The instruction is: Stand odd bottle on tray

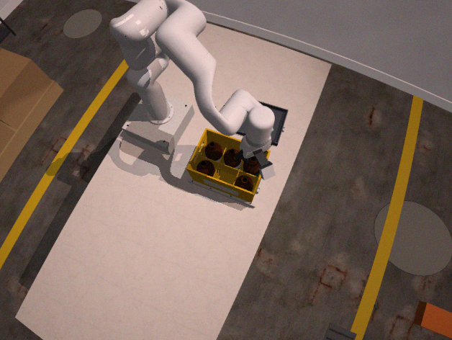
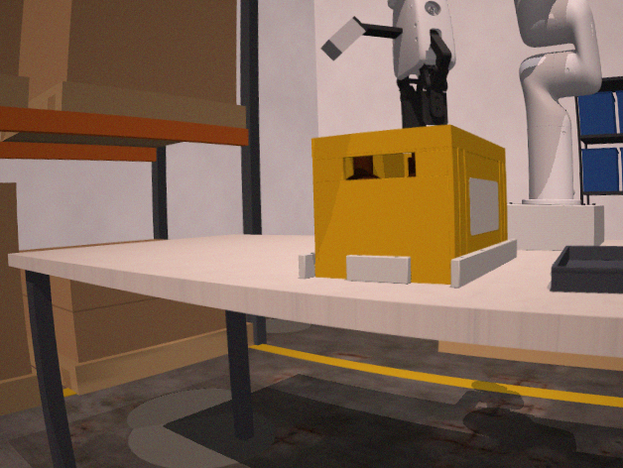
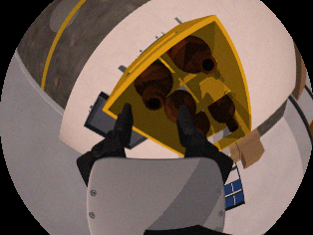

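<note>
The yellow crate (image 1: 200,176) (image 2: 377,216) (image 3: 238,75) stands level on the table, with five brown bottles in its cells: one at a front corner (image 1: 244,183) (image 3: 190,52), one beside it near the tray side (image 1: 252,166) (image 3: 154,80), a middle one (image 1: 231,158) (image 3: 175,104), and two at the robot-base end (image 1: 213,150) (image 1: 205,168). One cell is empty. The dark tray (image 1: 280,118) (image 2: 588,283) (image 3: 102,119) is behind the crate and holds no visible bottle. My gripper (image 2: 425,125) (image 3: 155,112) is open and empty, pointing down at about the crate's rim height. Neck differences are too small to tell.
Low white stops (image 2: 377,269) stand around the crate's base. The robot's base block (image 1: 157,131) (image 2: 556,226) stands beside the crate. The table (image 1: 146,256) extends in front. A grey panel (image 2: 343,39) sticks out from the gripper on a black bracket.
</note>
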You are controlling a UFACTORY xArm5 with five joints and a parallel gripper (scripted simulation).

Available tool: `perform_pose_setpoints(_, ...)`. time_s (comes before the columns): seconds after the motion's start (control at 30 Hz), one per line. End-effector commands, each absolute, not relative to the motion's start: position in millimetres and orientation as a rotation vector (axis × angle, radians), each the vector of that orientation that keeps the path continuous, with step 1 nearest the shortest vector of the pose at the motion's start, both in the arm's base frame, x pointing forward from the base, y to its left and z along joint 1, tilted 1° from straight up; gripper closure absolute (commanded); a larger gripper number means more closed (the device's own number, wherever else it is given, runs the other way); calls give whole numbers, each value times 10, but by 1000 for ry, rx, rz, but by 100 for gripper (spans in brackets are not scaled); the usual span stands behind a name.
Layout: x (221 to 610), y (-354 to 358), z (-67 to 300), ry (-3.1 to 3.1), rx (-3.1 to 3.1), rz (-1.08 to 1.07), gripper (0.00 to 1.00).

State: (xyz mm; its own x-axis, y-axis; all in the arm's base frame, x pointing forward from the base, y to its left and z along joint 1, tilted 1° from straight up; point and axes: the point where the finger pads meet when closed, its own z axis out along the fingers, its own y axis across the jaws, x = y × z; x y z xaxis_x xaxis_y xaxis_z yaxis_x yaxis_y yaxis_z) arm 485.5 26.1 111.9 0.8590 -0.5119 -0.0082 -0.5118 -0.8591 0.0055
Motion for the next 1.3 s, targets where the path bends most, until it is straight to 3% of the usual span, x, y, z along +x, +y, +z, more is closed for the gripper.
perform_pose_setpoints(0.0, 4868, 261, 1135, -834, 3027, -9, 35)
perform_pose_setpoints(1.27, 4866, 263, 909, -834, 3027, -9, 35)
